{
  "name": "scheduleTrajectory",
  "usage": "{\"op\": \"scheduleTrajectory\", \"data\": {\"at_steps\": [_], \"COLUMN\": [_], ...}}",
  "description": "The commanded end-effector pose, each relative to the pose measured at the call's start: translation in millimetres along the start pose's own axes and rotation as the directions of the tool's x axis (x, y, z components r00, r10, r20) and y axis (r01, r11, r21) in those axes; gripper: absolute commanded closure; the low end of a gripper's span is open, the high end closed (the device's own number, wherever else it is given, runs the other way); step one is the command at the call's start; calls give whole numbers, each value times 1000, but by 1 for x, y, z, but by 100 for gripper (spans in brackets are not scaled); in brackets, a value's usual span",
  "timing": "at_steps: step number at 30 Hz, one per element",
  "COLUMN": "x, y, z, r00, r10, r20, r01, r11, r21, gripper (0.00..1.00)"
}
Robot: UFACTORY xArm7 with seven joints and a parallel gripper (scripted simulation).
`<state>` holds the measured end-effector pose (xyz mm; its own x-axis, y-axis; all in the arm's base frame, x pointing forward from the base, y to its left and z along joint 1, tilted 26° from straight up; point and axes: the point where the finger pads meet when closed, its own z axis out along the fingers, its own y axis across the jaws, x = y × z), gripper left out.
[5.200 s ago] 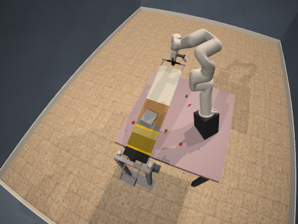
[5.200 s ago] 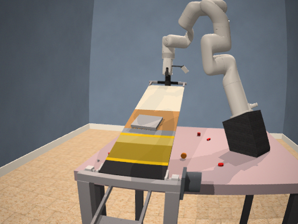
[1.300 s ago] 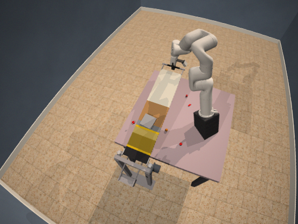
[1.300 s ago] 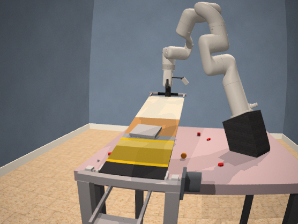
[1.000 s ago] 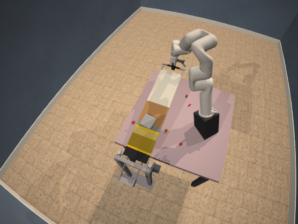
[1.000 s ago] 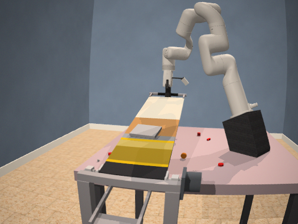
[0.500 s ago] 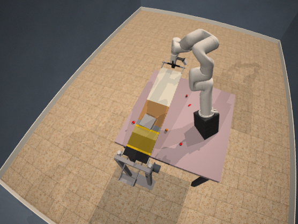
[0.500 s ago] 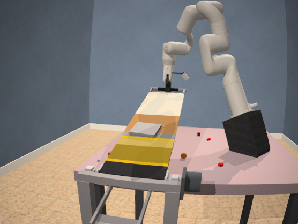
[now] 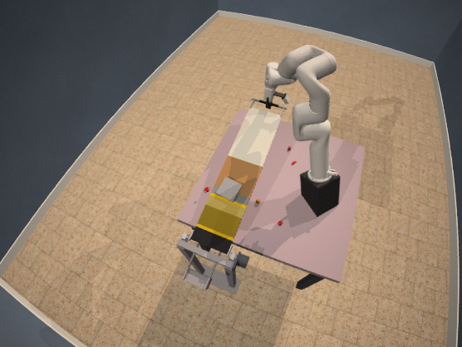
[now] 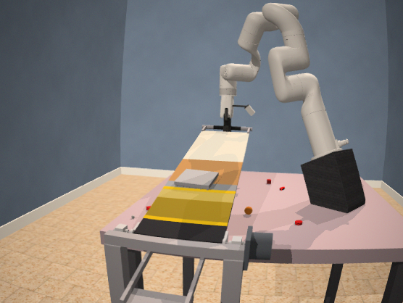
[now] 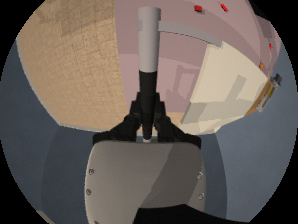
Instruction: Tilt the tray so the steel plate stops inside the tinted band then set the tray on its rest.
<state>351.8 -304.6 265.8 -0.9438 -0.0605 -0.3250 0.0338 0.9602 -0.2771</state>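
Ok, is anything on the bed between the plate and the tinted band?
Nothing visible. The plate sits just uphill of the band, its lower edge at the nearer solid line, and the bed between them is bare. The gripper holds the tray's handle at the raised end.

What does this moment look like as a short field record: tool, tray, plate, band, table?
tool: tool shut on the tray handle
tray: tray raised at the handle end, sloping down toward the grey stand
plate: steel plate flat on the bed, its lower edge at the upper solid line, so not yet inside
band: tinted band holds nothing
table: pink table with red markers and an orange ball
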Motion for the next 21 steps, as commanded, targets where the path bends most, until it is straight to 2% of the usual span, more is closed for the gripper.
{"op": "scheduleTrajectory", "data": {"at_steps": [1,5,7,10,11,13,16,21], "x": [-1,-1,-1,-1,-1,-1,-1,-1], "y": [-1,-1,4,16,18,13,1,0], "z": [-1,0,-24,-75,-80,-62,-11,-6], "r00": [1000,1000,1000,1000,1000,1000,1000,1000], "r10": [0,0,0,0,0,0,0,0], "r20": [3,3,3,3,3,3,3,3], "r01": [0,0,0,0,0,0,0,0], "r11": [1000,1000,1000,1000,1000,1000,1000,1000], "r21": [3,3,3,3,3,3,3,3], "gripper": [100,100,100,100,100,100,100,100]}}
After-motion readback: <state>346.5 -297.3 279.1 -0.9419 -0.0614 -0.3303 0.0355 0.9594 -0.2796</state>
